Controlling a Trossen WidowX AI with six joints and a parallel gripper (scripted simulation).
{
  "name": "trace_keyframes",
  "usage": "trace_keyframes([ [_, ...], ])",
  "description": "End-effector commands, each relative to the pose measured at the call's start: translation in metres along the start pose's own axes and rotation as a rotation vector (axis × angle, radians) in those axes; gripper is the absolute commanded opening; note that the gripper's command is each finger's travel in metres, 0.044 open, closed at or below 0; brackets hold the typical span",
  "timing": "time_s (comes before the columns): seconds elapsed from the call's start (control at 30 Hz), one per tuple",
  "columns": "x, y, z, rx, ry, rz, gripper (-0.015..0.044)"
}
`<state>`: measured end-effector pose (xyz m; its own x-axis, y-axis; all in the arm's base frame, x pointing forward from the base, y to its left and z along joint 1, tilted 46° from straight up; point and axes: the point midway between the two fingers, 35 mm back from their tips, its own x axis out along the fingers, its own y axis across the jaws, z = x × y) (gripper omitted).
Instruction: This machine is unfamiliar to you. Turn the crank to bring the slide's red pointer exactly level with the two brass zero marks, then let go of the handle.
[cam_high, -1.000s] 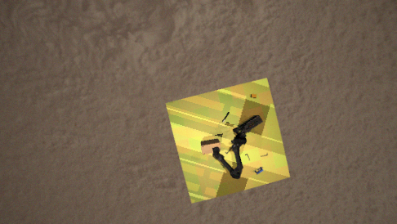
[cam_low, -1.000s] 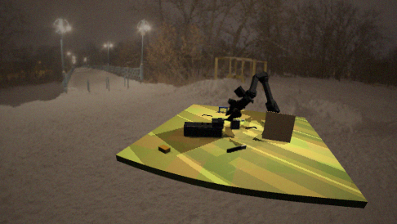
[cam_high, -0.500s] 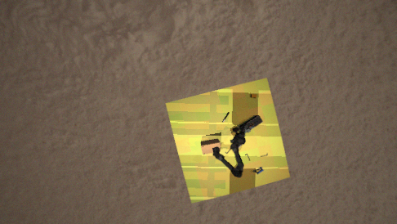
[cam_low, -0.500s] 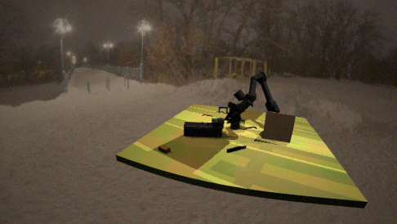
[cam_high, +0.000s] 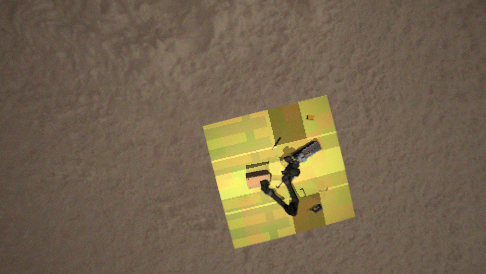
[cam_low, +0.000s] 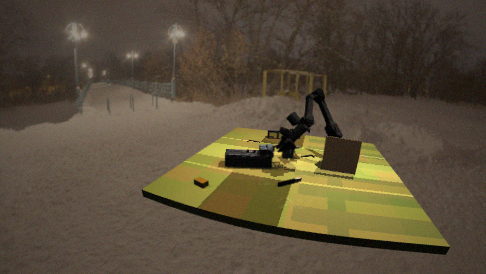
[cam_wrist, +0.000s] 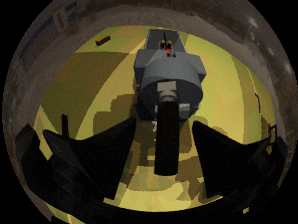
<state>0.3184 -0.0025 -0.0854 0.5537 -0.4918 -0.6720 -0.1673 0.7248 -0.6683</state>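
The machine (cam_high: 307, 151) (cam_low: 247, 158) (cam_wrist: 170, 75) is a long dark body with a round grey housing at its near end. Its black crank handle (cam_wrist: 167, 145) points toward the wrist camera. The small red pointer (cam_wrist: 168, 51) shows in the slot beyond the housing, beside two brass marks (cam_wrist: 163, 45) (cam_wrist: 170, 45); it looks slightly nearer the housing than they are, but the exact offset is too small to tell. My gripper (cam_wrist: 165, 123) is partly open, one finger on each side of the handle, with a visible gap on both sides. The top and exterior views show it small and dark at the machine's crank end.
A brown upright box (cam_high: 258, 181) (cam_low: 341, 156) stands near the arm's base. An orange block (cam_high: 310, 117) (cam_low: 201, 182) (cam_wrist: 103, 40) and a black bar (cam_high: 277, 142) (cam_low: 289, 182) lie on the table. A dark framed object (cam_high: 315, 208) (cam_low: 273, 134) is across from them.
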Motion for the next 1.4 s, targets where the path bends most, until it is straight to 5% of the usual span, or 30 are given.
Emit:
trace_keyframes([
  [0.0, 0.000, 0.001, 0.000, -0.006, -0.002, 0.006, 0.0177],
  [0.23, 0.000, 0.001, 0.000, -0.006, -0.002, 0.006, 0.0000],
  [1.37, 0.012, 0.021, -0.012, -0.005, -0.002, 0.006, 0.0000],
])
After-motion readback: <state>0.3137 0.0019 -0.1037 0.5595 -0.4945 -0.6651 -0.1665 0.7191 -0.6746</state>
